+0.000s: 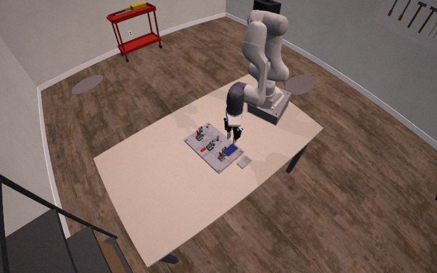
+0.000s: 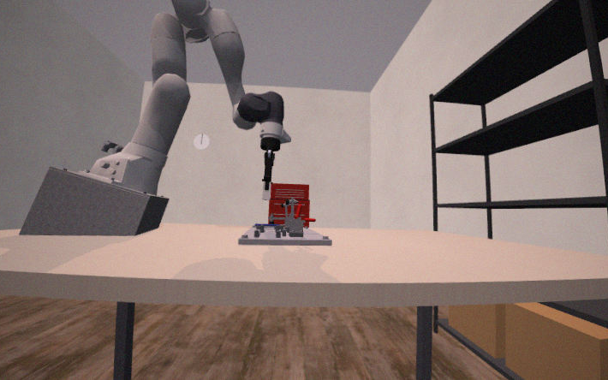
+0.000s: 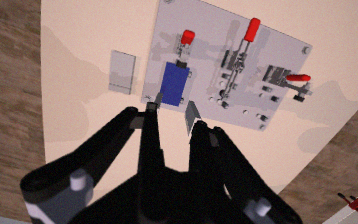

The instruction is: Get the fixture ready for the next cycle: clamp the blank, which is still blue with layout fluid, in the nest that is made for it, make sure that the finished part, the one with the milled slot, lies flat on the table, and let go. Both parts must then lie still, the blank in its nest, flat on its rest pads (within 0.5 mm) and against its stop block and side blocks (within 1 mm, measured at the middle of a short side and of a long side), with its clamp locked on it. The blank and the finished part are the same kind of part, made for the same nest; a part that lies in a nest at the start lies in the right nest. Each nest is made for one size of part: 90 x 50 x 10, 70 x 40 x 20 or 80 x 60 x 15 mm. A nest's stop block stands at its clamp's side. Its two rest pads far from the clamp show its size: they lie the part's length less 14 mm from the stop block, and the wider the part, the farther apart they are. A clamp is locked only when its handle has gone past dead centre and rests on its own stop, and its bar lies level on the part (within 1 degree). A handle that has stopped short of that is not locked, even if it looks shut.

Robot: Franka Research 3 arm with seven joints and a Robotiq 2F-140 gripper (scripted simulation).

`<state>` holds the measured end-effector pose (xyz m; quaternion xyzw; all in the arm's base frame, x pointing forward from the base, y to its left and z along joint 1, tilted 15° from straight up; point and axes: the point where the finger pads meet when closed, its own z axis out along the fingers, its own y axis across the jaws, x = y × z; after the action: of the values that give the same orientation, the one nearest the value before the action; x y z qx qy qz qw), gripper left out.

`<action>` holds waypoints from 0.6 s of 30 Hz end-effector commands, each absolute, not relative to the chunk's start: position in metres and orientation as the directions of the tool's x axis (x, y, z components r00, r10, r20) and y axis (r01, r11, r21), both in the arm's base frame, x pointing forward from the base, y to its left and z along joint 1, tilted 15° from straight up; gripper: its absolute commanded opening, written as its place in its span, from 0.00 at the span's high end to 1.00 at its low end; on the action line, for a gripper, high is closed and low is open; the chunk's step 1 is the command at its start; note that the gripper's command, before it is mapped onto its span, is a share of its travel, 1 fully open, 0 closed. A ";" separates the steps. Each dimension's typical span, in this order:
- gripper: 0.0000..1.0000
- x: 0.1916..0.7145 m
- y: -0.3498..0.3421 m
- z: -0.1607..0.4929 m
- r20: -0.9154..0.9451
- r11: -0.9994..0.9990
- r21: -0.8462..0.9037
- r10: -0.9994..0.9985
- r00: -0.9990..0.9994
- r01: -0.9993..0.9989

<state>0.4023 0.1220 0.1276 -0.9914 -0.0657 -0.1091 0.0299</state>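
Observation:
The blue blank [image 1: 231, 149] [image 2: 266, 225] [image 3: 174, 84] lies in the end nest of the grey fixture plate [image 1: 218, 167] [image 2: 285, 241] [image 3: 205, 30]. The black tip of that nest's clamp [image 3: 181, 64] is at the blank's clamp-side end; its red handle [image 1: 220, 154] [image 3: 188, 36] is short in the wrist view. Whether it is locked, and exact seating, cannot be told. The grey finished part [image 1: 244, 162] [image 3: 122, 71] lies apparently flat on the table beside the plate. My gripper [image 1: 232, 138] [image 2: 266, 192] [image 3: 174, 104] is partly open and empty, above the blank's end away from the clamp.
The middle clamp's red handle [image 1: 202, 149] [image 2: 313, 220] [image 3: 252, 30] reaches outward. The far clamp's red handle [image 1: 198, 133] [image 2: 298, 210] [image 3: 298, 78] is raised, with metal parts standing above the plate. Small pads and blocks stand in these two nests, which hold no part.

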 end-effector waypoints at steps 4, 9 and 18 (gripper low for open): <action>0.72 0.418 0.128 0.132 0.249 -0.988 -0.055 0.127 0.960 0.145; 0.72 0.447 0.132 0.140 0.249 -0.988 -0.055 0.127 0.960 0.145; 0.72 0.491 0.137 0.151 0.249 -0.988 -0.055 0.127 0.960 0.145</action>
<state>0.4823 0.1358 0.1503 -0.9897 -0.0510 -0.1284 0.0375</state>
